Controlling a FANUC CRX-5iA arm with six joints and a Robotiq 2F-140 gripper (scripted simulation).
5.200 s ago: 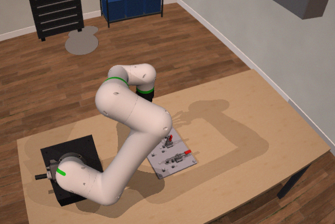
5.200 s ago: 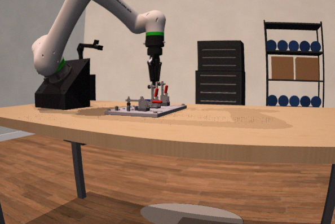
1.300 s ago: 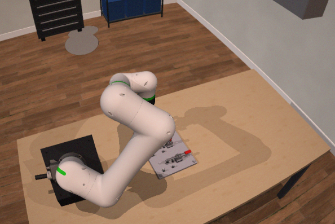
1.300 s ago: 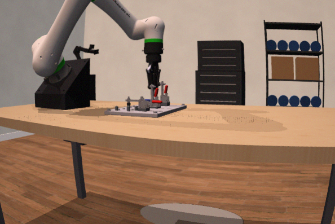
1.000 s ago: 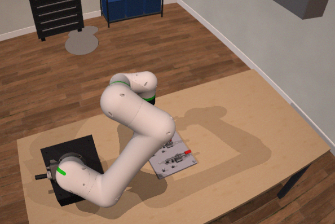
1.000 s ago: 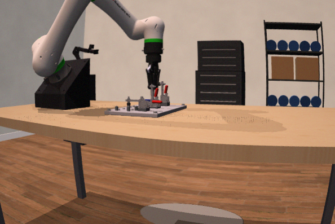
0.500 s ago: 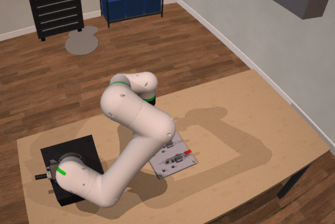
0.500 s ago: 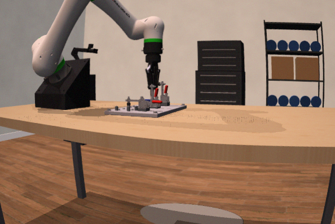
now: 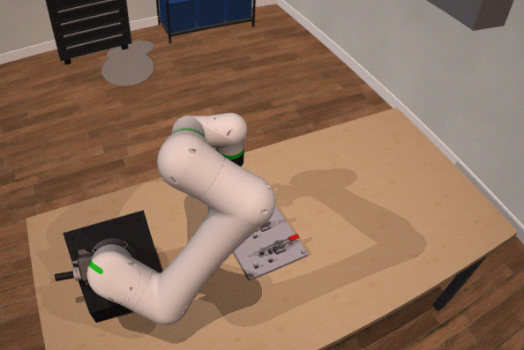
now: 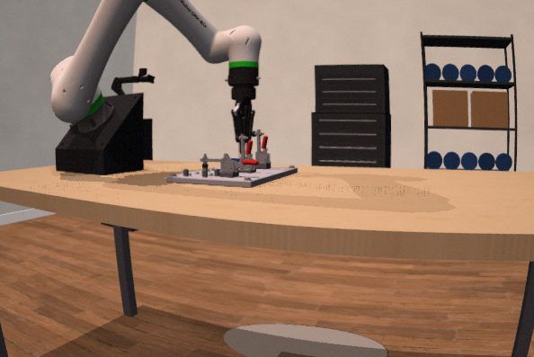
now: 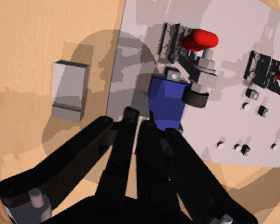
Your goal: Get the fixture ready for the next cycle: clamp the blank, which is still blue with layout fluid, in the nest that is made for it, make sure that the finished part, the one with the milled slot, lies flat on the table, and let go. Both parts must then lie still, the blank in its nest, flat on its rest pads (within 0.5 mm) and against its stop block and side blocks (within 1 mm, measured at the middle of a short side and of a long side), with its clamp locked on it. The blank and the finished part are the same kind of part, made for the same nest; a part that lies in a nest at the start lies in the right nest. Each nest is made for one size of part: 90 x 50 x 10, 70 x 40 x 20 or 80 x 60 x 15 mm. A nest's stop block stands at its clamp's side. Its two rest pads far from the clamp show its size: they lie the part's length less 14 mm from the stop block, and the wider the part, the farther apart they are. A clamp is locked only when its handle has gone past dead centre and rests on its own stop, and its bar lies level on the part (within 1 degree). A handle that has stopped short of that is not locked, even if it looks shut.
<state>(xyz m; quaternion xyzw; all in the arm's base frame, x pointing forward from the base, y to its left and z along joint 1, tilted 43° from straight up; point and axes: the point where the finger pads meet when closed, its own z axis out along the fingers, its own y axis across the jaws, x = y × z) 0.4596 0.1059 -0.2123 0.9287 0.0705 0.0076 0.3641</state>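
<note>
The blue blank (image 11: 167, 100) (image 10: 235, 160) lies in the end nest of the fixture plate, its upper end in the wrist view by the stop block (image 11: 173, 75). Small gaps and its seating on the pads cannot be told. This nest's clamp is open: its red handle (image 11: 200, 40) (image 10: 264, 142) stands up, and its bar with the black tip (image 11: 195, 100) is raised. The finished part (image 11: 70, 90) lies on the table left of the plate, apparently flat, a step showing near its lower end. My gripper (image 11: 138, 102) is shut and empty, its tips close beside the blank's lower left side in the wrist view.
The fixture plate (image 9: 265, 265) (image 10: 252, 182) (image 11: 206, 157) carries two more nests. The middle clamp's red handle (image 10: 249, 147) stands up with its bar raised. The near clamp's red handle (image 9: 294, 237) (image 10: 250, 162) lies down, its bar about level. The raised clamps stand near the fingers.
</note>
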